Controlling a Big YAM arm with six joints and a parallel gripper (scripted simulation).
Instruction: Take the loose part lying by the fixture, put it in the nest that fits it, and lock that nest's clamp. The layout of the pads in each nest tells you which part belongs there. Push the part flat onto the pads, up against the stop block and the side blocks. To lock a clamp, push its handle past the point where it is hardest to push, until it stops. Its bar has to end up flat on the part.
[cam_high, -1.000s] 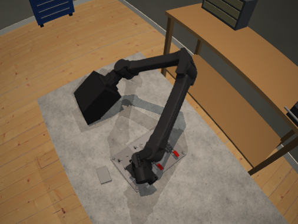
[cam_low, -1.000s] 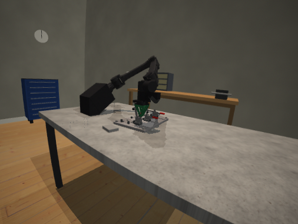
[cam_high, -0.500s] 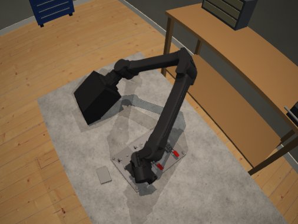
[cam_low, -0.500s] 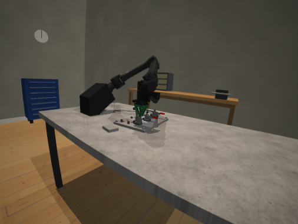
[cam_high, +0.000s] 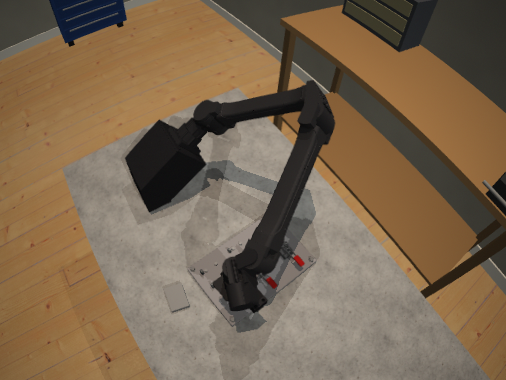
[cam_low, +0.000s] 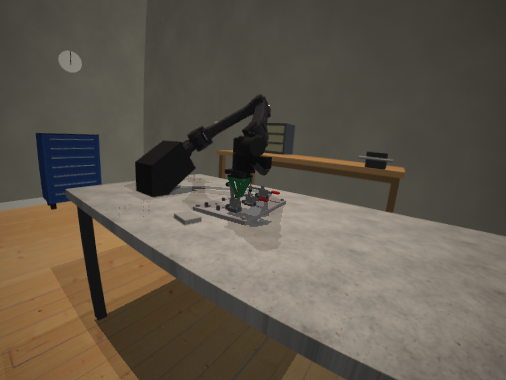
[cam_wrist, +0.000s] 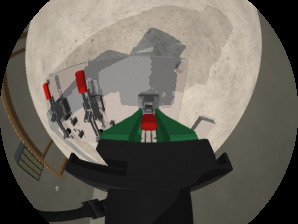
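Wrist view: the gripper (cam_wrist: 150, 129) is closed on the red-tipped handle (cam_wrist: 149, 121) of one clamp, directly above the fixture plate (cam_wrist: 129, 76); two other red handles (cam_wrist: 80, 80) show at the plate's far left. The top view puts the loose part (cam_high: 176, 296), a flat grey plate, on the worktop (cam_high: 350, 310) just beside the fixture (cam_high: 202, 280), untouched and outside every nest. So the step in hand looks like working a clamp handle, probably swinging its bar out of the way, since no part is seated yet; next, I judge, the handle must be released, then the arm must cross to the part, grip it by its edges and carry it to the matching nest
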